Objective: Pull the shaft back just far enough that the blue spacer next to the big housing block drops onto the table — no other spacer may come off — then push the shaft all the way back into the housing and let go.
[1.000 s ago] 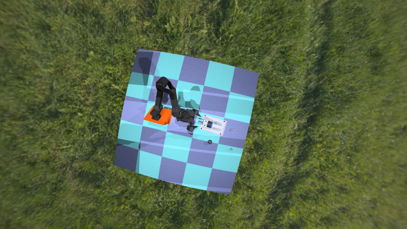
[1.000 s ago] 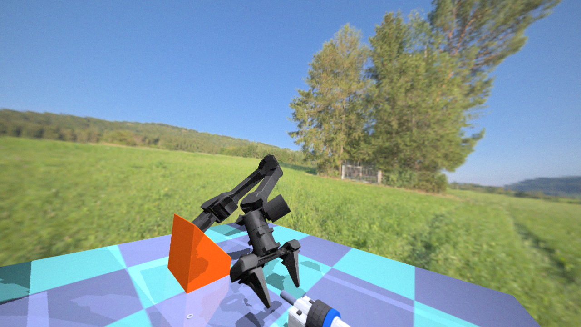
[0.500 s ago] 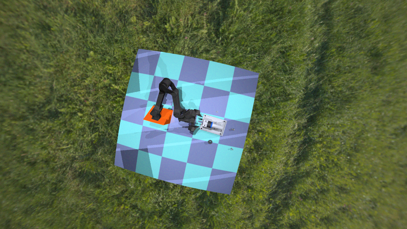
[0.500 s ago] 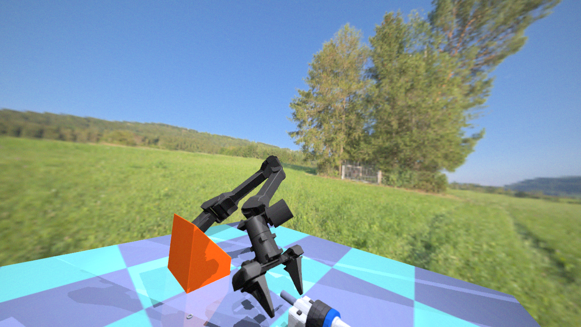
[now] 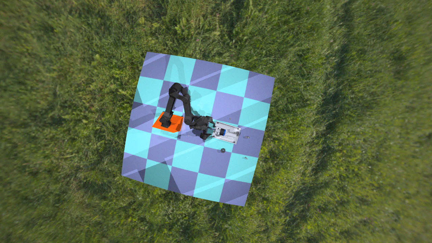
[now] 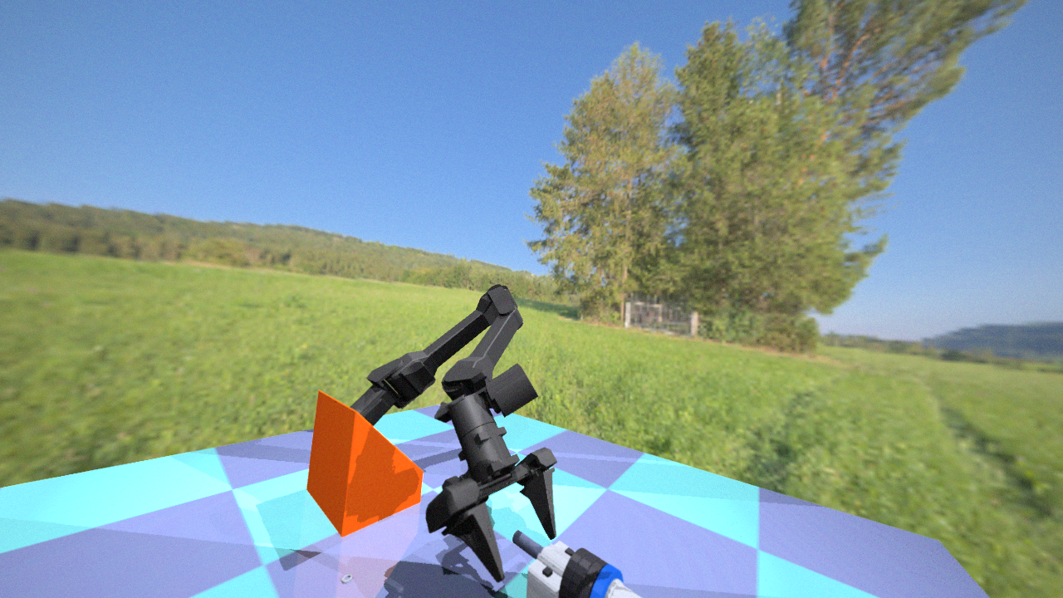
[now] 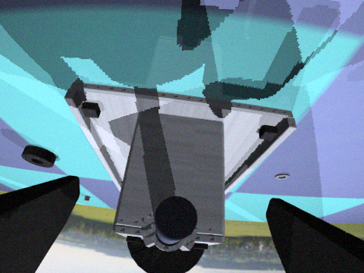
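My gripper (image 5: 213,130) (image 6: 526,558) (image 7: 175,197) is open and empty, with its fingertips spread to either side of the shaft's protruding end. The shaft (image 6: 526,543) (image 7: 176,218) sticks out of a small white support block (image 6: 545,571). Beyond that block, black spacers (image 5: 221,131) (image 6: 581,571) sit around the shaft line. The blue spacer (image 5: 224,132) (image 6: 606,580) is beside them, against the big white housing block (image 5: 232,133), and has not dropped. In the wrist view the blue spacer is hidden behind the support and a black spacer.
A white tray-like base (image 7: 110,95) with dark corner pieces lies under the assembly. A loose black ring (image 5: 221,150) (image 7: 39,152) lies on the table beside it. Small metal parts (image 5: 247,137) (image 5: 245,158) lie farther off. An orange wedge (image 5: 175,127) (image 6: 326,461) stands at the arm's base.
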`<act>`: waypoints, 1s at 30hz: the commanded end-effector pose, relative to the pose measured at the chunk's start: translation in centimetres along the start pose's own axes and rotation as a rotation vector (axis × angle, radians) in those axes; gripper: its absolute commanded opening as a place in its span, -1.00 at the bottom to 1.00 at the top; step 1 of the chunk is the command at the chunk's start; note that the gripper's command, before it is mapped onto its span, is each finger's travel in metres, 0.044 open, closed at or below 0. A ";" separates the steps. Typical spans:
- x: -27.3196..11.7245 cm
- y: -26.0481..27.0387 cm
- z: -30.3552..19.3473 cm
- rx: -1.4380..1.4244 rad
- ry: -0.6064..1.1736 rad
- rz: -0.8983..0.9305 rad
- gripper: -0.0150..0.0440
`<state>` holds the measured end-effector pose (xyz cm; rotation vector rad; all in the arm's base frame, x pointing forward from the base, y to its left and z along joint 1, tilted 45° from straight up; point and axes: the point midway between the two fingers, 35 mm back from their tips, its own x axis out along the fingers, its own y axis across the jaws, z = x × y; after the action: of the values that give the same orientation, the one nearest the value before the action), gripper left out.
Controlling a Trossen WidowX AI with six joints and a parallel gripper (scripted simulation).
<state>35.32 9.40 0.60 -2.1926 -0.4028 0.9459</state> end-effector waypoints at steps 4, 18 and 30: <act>0.0 0.0 -0.1 0.004 0.005 0.001 1.00; 0.2 0.0 -0.1 0.004 0.005 0.001 1.00; 1.8 0.0 -0.1 0.004 0.005 0.000 1.00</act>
<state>36.07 10.03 -0.21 -2.1899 -0.3983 0.9508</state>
